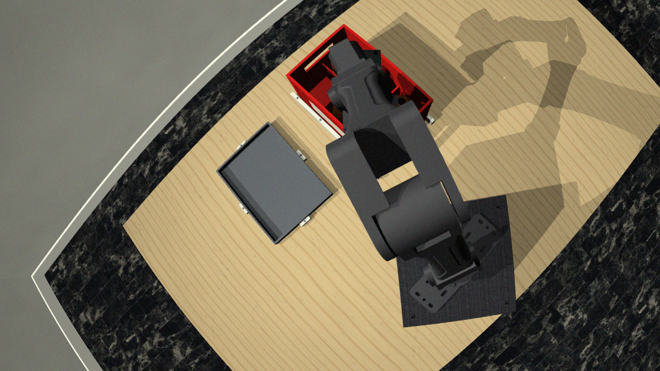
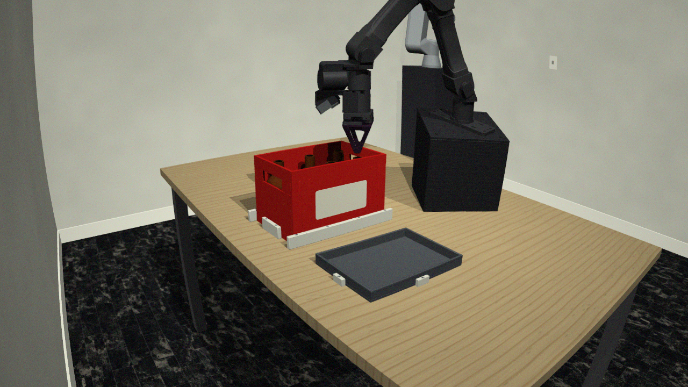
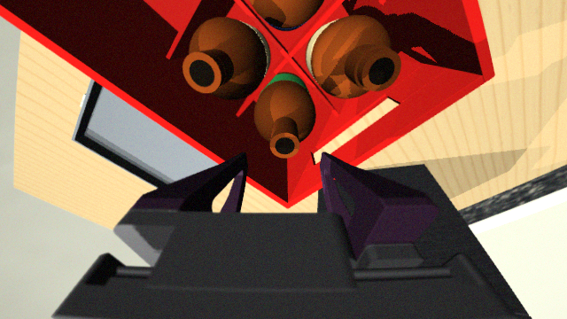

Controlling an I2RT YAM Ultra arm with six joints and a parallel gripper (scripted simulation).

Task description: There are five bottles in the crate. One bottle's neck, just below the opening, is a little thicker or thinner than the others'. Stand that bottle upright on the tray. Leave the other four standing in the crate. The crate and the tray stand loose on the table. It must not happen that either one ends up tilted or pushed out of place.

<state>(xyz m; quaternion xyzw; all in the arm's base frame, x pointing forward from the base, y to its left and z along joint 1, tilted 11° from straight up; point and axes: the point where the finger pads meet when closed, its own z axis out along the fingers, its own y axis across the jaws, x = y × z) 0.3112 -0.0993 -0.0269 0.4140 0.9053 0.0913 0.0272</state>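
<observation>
The red crate (image 1: 320,92) (image 2: 298,202) (image 3: 425,106) holds brown bottles standing in it. The wrist view shows a small bottle with a green band (image 3: 284,106) in the near corner, a bottle on the left (image 3: 239,49), one on the right (image 3: 345,49) and part of one at the top (image 3: 288,11). I cannot tell which neck differs. My gripper (image 2: 357,150) (image 3: 283,159) is open and empty, pointing down at rim height over that corner, above the small bottle's mouth. In the top view the arm hides it. The grey tray (image 1: 277,180) (image 2: 389,262) (image 3: 146,128) has nothing on it.
A long white strip (image 1: 318,119) (image 2: 341,227) lies along the crate's tray side. Small white blocks (image 1: 300,155) (image 2: 422,280) sit around the tray. The black arm base (image 1: 457,295) (image 2: 459,173) stands beyond the crate's near end. The crate walls rise around the bottles.
</observation>
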